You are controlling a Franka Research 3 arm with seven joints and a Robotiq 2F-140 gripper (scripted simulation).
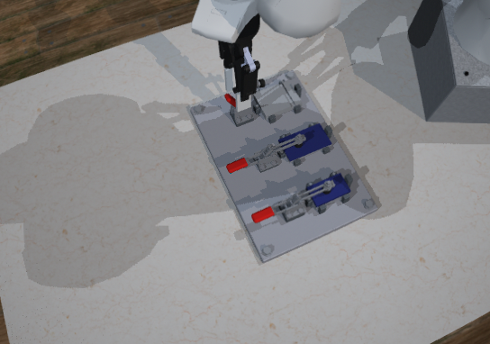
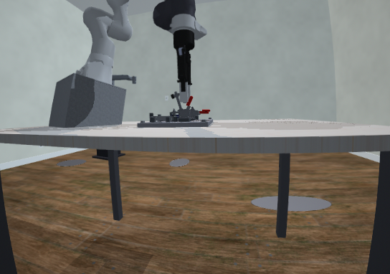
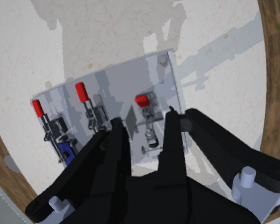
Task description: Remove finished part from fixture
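At the far end of the fixture plate [image 1: 311, 226], the gripper [image 1: 240, 95] hangs nose-down over the third clamp station, its fingers set partly apart and holding nothing. The red clamp handle [image 1: 230, 99] of that station stands tilted up just beside the fingertips, on their left in the top view, so the toggle clamp here looks released. The finished part [image 1: 278, 96], a pale grey block that blends with the plate, lies to the right of the fingers in its nest, its long axis running away from the handle toward the plate's right edge; its slot cannot be made out. The next move, as I judge it, is a short shift right and down onto that block.

In the way stands the raised clamp arm [image 1: 270, 85], which crosses above the part. Nearer in the scene, the two blue blanks [image 1: 306, 141] [image 1: 331, 192] sit under closed clamps with their red handles [image 1: 237, 166] lying flat. The table [image 1: 113, 244] offers room left of the plate.
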